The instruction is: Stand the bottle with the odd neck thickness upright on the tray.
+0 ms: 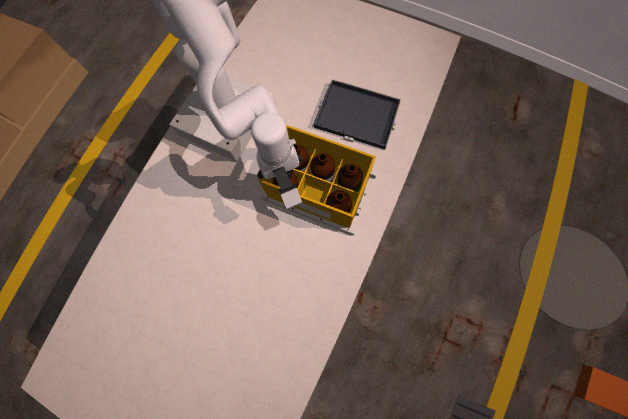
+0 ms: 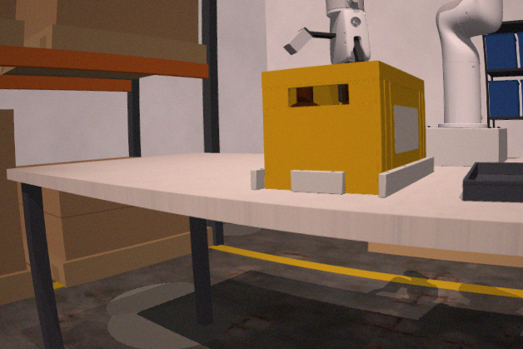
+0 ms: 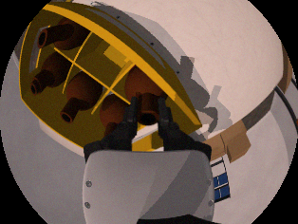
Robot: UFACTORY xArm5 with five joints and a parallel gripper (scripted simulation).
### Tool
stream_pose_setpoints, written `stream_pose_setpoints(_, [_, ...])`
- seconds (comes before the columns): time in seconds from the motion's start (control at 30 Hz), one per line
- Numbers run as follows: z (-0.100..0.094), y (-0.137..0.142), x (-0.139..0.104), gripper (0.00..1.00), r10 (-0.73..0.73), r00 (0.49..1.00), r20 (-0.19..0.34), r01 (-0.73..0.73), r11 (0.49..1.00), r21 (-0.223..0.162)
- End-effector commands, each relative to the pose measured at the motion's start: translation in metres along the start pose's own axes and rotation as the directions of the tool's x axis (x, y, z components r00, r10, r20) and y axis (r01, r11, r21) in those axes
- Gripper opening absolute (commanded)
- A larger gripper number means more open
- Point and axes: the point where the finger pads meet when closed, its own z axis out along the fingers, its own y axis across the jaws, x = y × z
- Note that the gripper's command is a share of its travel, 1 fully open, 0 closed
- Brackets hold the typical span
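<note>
A yellow crate (image 1: 324,211) (image 2: 329,142) (image 3: 114,58) with six cells stands on the table. Brown bottles stand in it: three show fully in the overhead view (image 1: 323,165) (image 1: 350,175) (image 1: 339,199), and one (image 1: 302,155) is half hidden by the wrist. My gripper (image 1: 283,177) (image 2: 356,51) (image 3: 147,105) reaches down into the crate's near-left corner cell. It is shut on the neck of the bottle (image 3: 147,97) (image 1: 293,179) standing there. One middle cell (image 1: 314,190) is empty. The dark tray (image 1: 355,111) (image 2: 494,184) lies empty just beyond the crate.
Small grey blocks (image 2: 316,181) (image 2: 405,175) hem the crate's base. The arm's base (image 2: 465,143) stands behind the crate. The table edge (image 2: 253,213) runs near the crate's front. Shelves with cardboard boxes (image 2: 105,6) stand off the table.
</note>
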Motion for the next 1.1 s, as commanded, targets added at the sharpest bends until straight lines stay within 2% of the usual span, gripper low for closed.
stream_pose_setpoints(0.0, [-0.0012,-0.0003,0.0013,0.00,0.000,1.000,-0.004,0.000,1.000,0.001])
stream_pose_setpoints(0.07, [-0.0012,-0.0003,0.0013,0.00,0.000,1.000,-0.004,0.000,1.000,0.001])
stream_pose_setpoints(0.1, [-0.0012,-0.0003,0.0013,0.65,0.000,1.000,-0.004,0.000,1.000,0.001])
stream_pose_setpoints(1.07, [-0.0012,-0.0003,0.0013,0.65,0.000,1.000,-0.004,0.000,1.000,0.001])
